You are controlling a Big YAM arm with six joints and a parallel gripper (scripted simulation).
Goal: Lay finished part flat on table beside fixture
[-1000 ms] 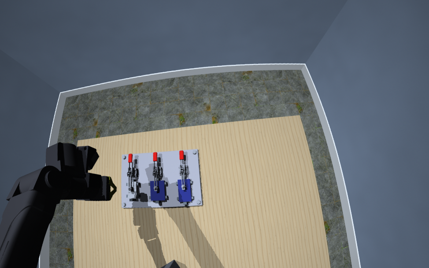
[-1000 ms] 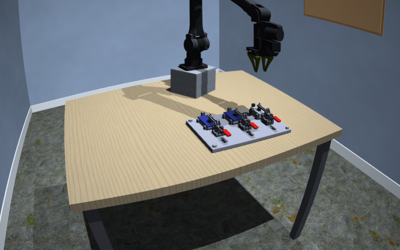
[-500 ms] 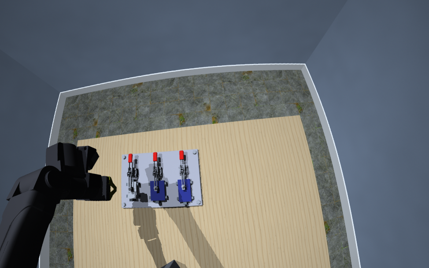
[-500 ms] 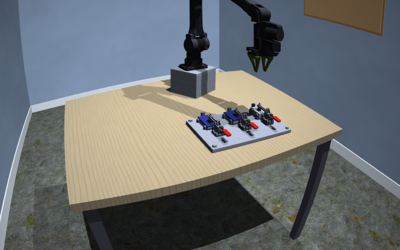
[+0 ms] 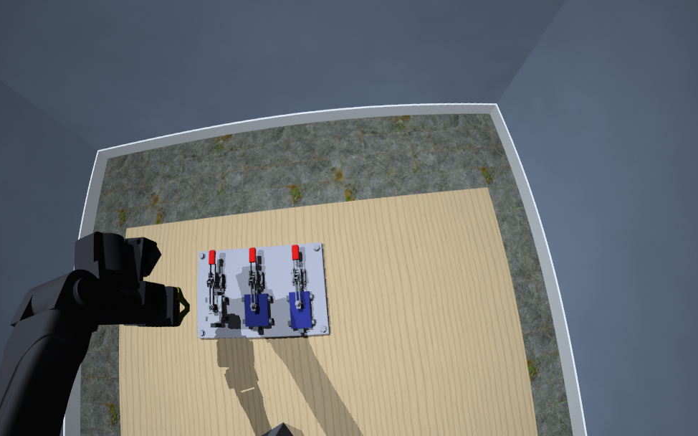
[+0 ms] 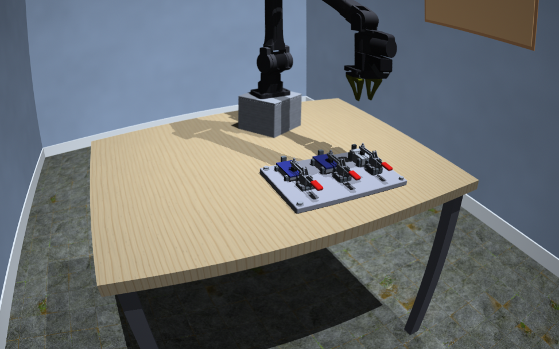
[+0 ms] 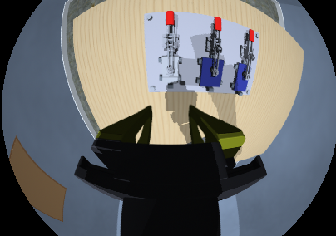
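Note:
A grey fixture plate (image 5: 263,291) lies on the wooden table and carries three toggle clamps with red handles (image 5: 252,254). Two blue blanks (image 5: 256,310) (image 5: 300,310) sit under the middle and right clamps. The third station holds a grey part (image 6: 356,156), which is the finished part; its slot is too small to make out. My gripper (image 6: 364,93) hangs high above the table's far corner, well away from the fixture. It points down, partly open, with nothing between its fingers. In the wrist view the fingers frame bare table below the plate (image 7: 201,55).
The arm's grey base block (image 6: 269,113) stands at the back of the table behind the fixture. The plate lies close to the table's right edge (image 6: 446,173). A brown board (image 6: 481,19) hangs on the wall.

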